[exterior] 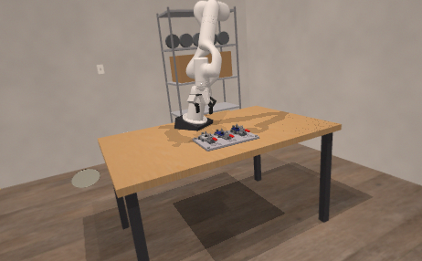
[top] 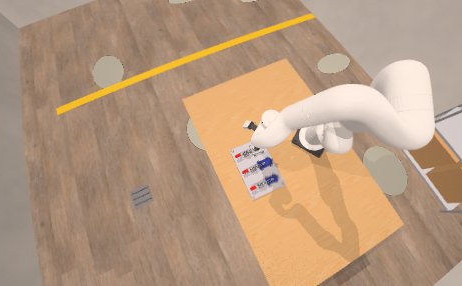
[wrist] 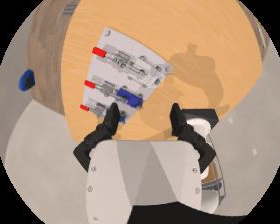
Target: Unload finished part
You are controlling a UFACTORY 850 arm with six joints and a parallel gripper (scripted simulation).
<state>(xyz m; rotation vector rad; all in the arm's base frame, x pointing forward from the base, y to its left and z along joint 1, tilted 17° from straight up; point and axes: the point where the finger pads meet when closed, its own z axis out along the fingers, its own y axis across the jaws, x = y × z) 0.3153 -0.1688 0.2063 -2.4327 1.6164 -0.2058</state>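
Note:
A grey fixture plate (top: 269,190) (exterior: 211,147) (wrist: 122,42) lies on the table with three nests. A pale metal part (wrist: 145,73), seemingly the finished one, sits in the end nest at the top of the wrist view; its slot is not clear. One blue blank (top: 264,163) (wrist: 129,97) is in the middle nest, another blue blank (top: 271,179) (wrist: 122,119) in the far nest, partly behind a finger. Each nest has a clamp with a red handle (wrist: 99,52); whether they are locked is too small to tell. My gripper (exterior: 205,109) (wrist: 144,109) is open and empty, above the table.
The wooden table (top: 327,210) (exterior: 148,155) (wrist: 191,30) carries the plate near its long edge. The black robot base (exterior: 180,123) (wrist: 211,116) stands behind the plate. A shelf rack (exterior: 163,68) is behind the arm, off the table.

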